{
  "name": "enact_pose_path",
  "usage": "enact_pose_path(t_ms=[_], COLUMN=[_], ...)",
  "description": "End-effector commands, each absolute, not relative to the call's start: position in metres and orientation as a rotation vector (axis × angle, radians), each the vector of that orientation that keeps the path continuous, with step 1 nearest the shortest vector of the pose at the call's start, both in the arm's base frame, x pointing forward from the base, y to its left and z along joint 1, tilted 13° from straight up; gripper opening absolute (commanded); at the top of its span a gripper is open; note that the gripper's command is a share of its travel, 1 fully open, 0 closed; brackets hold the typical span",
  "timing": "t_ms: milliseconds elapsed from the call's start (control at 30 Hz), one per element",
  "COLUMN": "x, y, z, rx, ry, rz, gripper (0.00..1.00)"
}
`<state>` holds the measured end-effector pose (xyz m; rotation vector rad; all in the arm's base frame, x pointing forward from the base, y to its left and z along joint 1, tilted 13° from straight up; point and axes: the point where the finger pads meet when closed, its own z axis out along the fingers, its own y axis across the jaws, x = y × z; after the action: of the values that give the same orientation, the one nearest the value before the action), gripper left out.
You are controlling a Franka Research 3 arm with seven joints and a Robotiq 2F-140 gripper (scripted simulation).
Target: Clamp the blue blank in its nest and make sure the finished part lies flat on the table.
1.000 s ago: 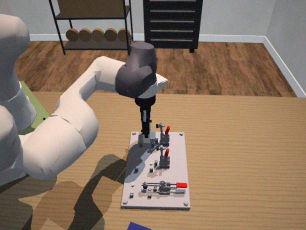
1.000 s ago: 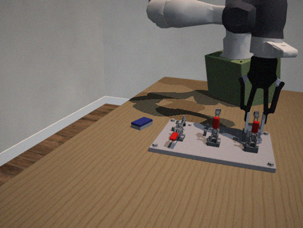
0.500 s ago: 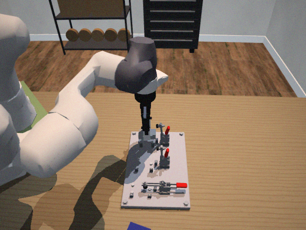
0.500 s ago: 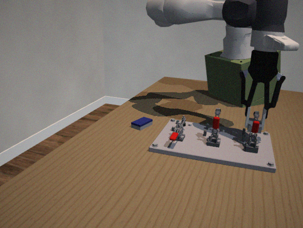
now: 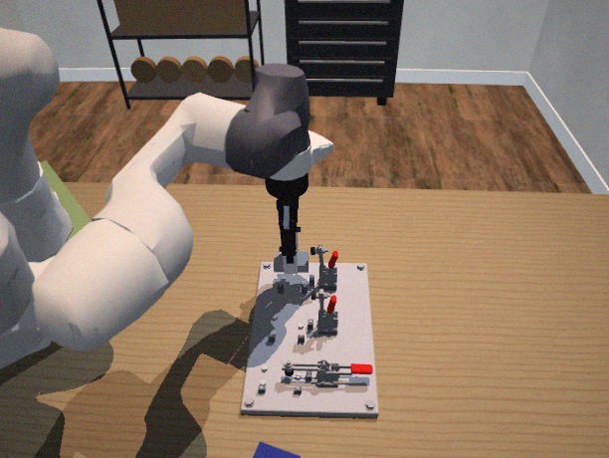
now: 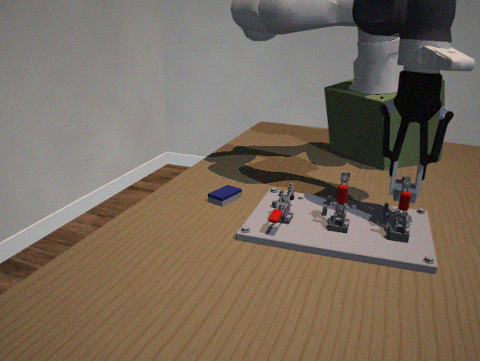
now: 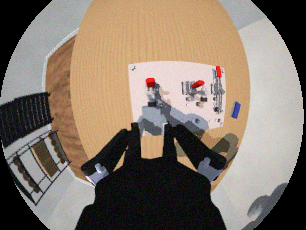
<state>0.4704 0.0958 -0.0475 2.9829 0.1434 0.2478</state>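
Now, over wooden table [image 5: 473, 299] [image 6: 157, 282] [image 7: 110, 50] and pale plate [image 5: 348, 343] [image 6: 298, 231] [image 7: 170, 72], hangs with gripper [image 5: 290, 263] [image 6: 406, 192] [image 7: 152, 119] pinched tight on grey part [image 5: 279, 264] [image 6: 399, 195] [image 7: 152, 115], likely finished one; slot too small to tell. Looks hard, stiff, maybe slick, not easy to break. Keep hold on two flat sides; lay down flat. Then blue-topped blank [image 5: 276, 452] [image 6: 224, 193] [image 7: 236, 110], on table beside plate: probably bit heavy for its size. Grab by side walls, near middle, leave top and bottom free.

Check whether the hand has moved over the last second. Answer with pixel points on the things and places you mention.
Yes, upward: in the exterior view the hand [image 5: 290, 260] [image 6: 406, 190] [image 7: 152, 119] stands higher against the rightmost red handle [image 5: 333, 260] [image 6: 405, 201] [image 7: 150, 83] than before.
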Motion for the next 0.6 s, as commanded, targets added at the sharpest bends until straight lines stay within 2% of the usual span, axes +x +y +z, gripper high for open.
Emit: enact_pose_path(t_ms=[0,567], x=[0.4651,0.4612], y=[0.0952,0.0963], z=[-0.0367,-0.0275], rx=[2.98,2.98], ry=[0.129,0.129], rz=[0.243,0.243], gripper=[0.0,0.0])
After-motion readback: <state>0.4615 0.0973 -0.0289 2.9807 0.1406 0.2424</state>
